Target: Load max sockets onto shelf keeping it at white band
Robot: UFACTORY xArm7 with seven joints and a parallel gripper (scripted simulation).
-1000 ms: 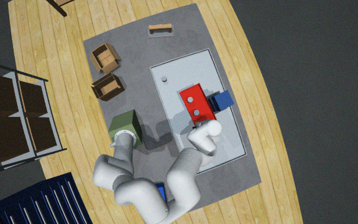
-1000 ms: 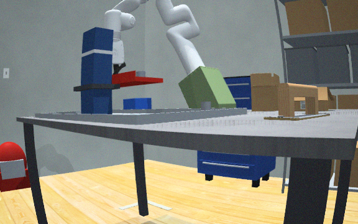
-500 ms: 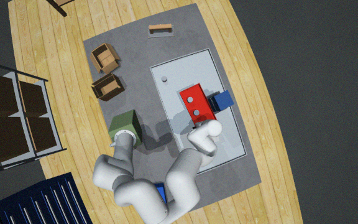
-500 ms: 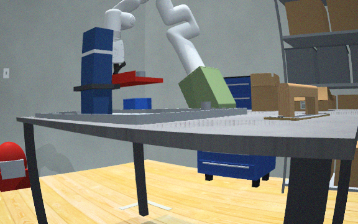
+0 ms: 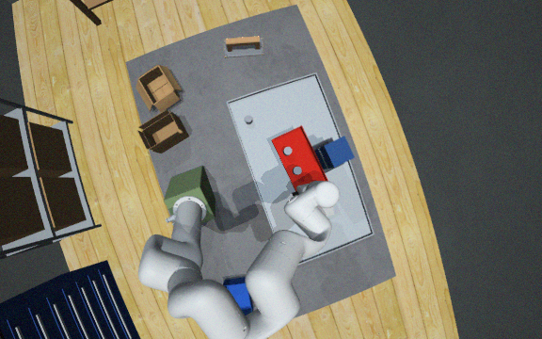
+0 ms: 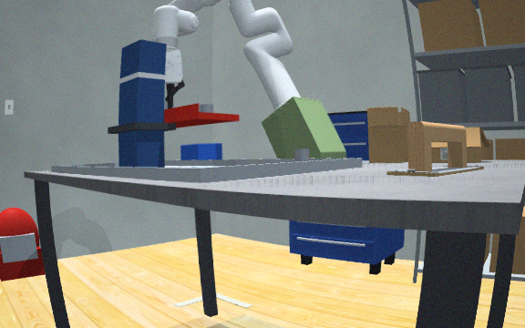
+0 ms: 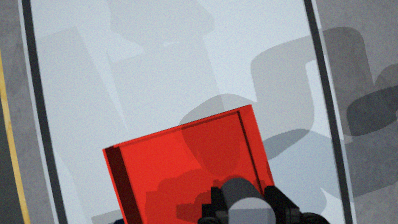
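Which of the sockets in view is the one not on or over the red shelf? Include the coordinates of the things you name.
The gray socket point(image 5: 248, 120) point(image 6: 302, 154) standing in the pale tray point(image 5: 228, 104) point(image 6: 199, 175), near its corner, away from the red shelf point(image 5: 308, 157) point(image 6: 219, 117) point(image 7: 165, 160).

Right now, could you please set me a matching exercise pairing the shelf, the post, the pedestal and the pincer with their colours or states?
Things:
1. shelf
2. post
3. pedestal
4. pincer

Colours or states:
A. green, bearing the robot arm
B. closed on a grey socket
C. red, lower than the white band
D. blue and upright

Right pairs: 1-C, 2-D, 3-A, 4-B.
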